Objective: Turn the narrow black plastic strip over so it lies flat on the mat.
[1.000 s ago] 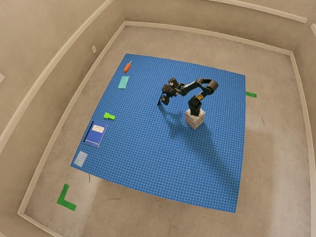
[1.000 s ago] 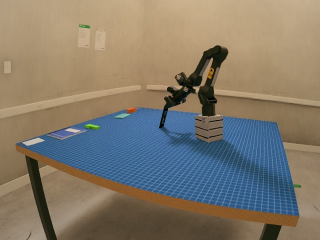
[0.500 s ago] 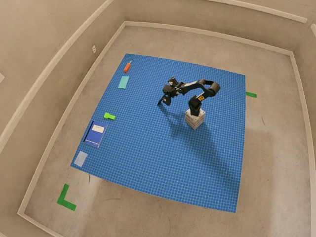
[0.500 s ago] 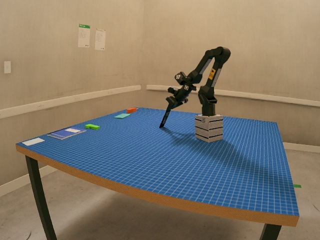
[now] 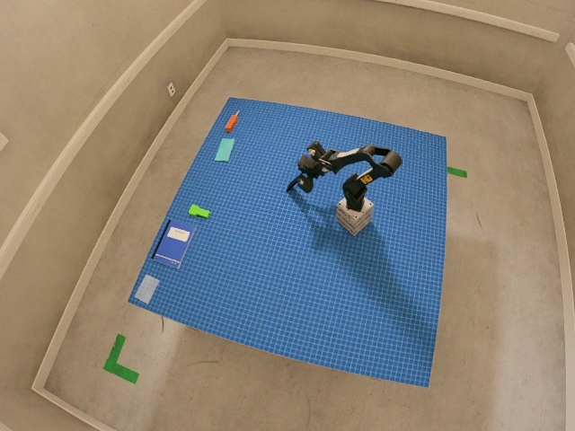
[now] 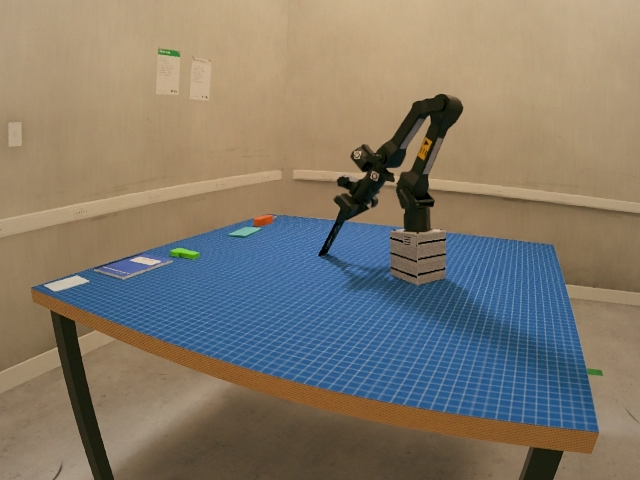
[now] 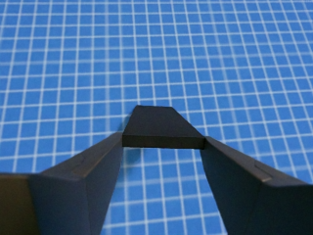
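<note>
Spanning the gap, the black strip (image 7: 161,128) sits clamped between the jaws, tilted steeply.

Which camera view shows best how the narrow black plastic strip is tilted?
The exterior view: the narrow black plastic strip hangs slanted from the gripper, its lower end at the blue grid mat. The wrist view shows only its clamped end; the top view, a foreshortened sliver.

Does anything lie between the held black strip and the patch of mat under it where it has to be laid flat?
Nothing visible does. The gripper holds the black strip tilted, its lower end at the mat; the green block and notebook lie far off.
</note>
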`<state>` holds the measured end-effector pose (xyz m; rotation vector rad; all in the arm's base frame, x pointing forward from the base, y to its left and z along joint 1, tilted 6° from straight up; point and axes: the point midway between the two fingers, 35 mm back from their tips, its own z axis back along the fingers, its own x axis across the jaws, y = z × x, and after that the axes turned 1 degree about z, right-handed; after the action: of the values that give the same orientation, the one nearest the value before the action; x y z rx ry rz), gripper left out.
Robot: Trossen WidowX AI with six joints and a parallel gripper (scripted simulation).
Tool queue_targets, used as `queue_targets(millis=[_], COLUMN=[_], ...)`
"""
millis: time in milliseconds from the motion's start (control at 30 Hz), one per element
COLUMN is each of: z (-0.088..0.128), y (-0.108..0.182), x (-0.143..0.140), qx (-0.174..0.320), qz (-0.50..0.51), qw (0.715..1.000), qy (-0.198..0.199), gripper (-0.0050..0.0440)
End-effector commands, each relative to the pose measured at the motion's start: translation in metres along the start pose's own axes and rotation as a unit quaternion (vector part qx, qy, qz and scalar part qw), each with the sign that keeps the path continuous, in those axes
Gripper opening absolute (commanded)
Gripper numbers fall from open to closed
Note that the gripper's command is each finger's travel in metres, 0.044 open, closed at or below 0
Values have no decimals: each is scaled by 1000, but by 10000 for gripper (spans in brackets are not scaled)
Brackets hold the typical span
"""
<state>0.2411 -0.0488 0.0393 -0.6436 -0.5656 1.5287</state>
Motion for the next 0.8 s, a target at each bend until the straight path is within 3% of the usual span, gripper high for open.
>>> queue_targets(millis=[0,767], z=[0,0], y=[5,-1], x=[1,-1], qx=[6,6], qz=[-1,1], qw=[1000,1000], qy=[-2,2], gripper=[224,224])
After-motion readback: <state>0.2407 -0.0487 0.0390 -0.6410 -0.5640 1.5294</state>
